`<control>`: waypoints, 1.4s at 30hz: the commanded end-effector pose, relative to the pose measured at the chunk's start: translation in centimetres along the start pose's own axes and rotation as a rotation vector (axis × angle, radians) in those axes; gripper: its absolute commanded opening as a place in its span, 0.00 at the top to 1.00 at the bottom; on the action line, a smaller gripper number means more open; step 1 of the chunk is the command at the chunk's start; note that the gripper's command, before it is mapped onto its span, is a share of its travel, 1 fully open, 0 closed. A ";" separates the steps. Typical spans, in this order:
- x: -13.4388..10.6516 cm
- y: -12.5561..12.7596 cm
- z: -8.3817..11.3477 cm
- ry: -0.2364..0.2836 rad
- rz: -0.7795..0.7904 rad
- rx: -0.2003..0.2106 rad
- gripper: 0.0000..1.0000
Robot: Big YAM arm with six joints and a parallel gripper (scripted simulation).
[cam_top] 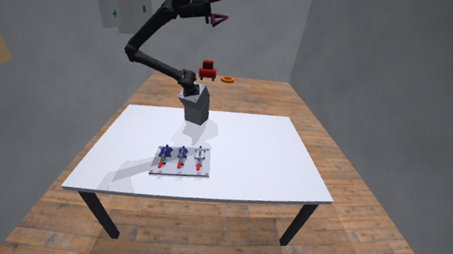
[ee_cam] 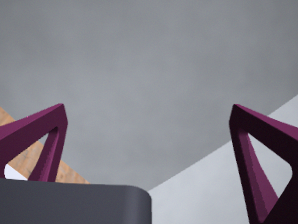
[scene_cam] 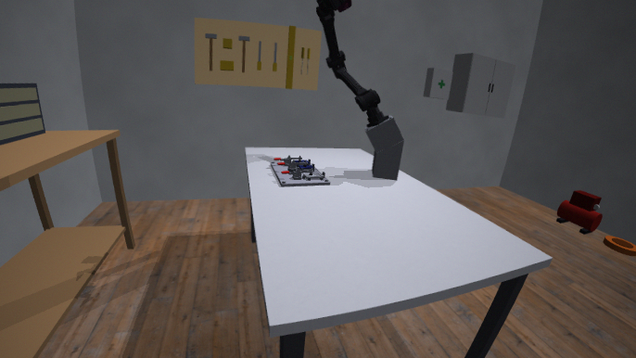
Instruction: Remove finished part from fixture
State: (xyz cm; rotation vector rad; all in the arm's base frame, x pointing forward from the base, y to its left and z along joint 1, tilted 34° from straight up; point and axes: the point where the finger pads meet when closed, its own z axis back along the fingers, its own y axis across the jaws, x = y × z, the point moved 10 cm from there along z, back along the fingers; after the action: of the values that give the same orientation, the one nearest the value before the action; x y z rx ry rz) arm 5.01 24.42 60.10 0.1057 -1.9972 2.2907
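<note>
Top view: a black arm (cam_top: 151,28) (scene_cam: 352,83) reached up from its grey base, and its purple claw (cam_top: 227,8) (scene_cam: 344,6) (ee_cam: 148,113) was high in the air, well above the white tabletop (cam_top: 261,157) (scene_cam: 371,232) (ee_cam: 16,173). The claw stood fully open and had hold of nothing; in the wrist view only grey wall showed between its two fingers.

Far below the claw, the flat fixture (cam_top: 188,171) (scene_cam: 303,184) lay on the tabletop with three pieces in a row. The pale piece (cam_top: 200,154) (scene_cam: 314,176) at one end, most likely the finished part, sat in its place in the fixture. Its slot was too small to make out. The two blue blanks (cam_top: 165,151) (cam_top: 182,152) (scene_cam: 305,167) sat in the other two places.

Each place had a clamp with a red handle; whether the pale piece's clamp (cam_top: 198,163) (scene_cam: 297,174) was shut could not be told.

So the job seemed barely begun. The blanks were where they belonged, but freeing the part, gripping it, lifting it out and laying it flat beside the fixture all appeared to remain, after a long move down for the claw.
</note>
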 end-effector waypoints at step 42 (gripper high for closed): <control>-20.9 19.2 -0.5 0.792 -0.711 -0.222 0.00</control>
State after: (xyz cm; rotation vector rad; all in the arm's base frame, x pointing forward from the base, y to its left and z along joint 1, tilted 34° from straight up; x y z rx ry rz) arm 20.78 23.00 41.63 -0.1395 -1.4873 1.5655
